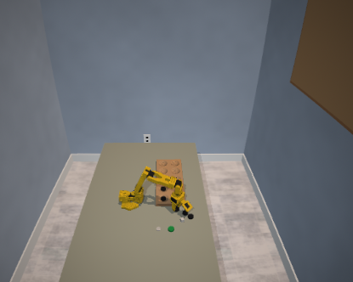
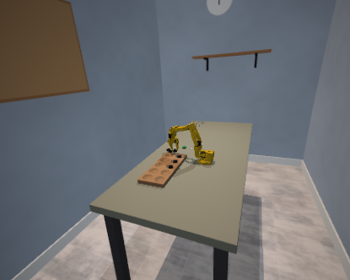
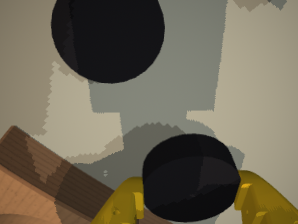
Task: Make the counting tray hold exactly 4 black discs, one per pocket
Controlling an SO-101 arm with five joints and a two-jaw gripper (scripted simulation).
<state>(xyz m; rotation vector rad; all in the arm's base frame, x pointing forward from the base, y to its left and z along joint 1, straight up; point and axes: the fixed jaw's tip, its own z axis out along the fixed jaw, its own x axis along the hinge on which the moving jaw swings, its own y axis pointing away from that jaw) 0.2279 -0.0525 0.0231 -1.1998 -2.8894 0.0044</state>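
Note:
My gripper (image 1: 185,212) (image 2: 175,150) (image 3: 190,187) is shut on a black disc (image 3: 190,170), slightly tilted between the jaws, low over the table beside the tray's end. Another black disc (image 1: 190,217) (image 2: 169,150) (image 3: 107,35) lies flat on the table just beyond it. The brown counting tray (image 1: 169,166) (image 2: 150,183) (image 3: 15,150) has two columns of round pockets. Three black discs sit in its column nearer the arm's base: one (image 1: 163,198) (image 2: 179,156), one (image 1: 163,188) (image 2: 175,161) and one (image 2: 170,166) that the arm hides in the top view. The arm covers part of the other column there.
A green disc (image 1: 171,228) (image 2: 184,147) lies on the table (image 1: 116,242) (image 2: 207,198), beyond the tray's end. A small white piece (image 1: 158,228) lies beside it. Another white piece (image 1: 182,219) is close to the gripper and the loose black disc.

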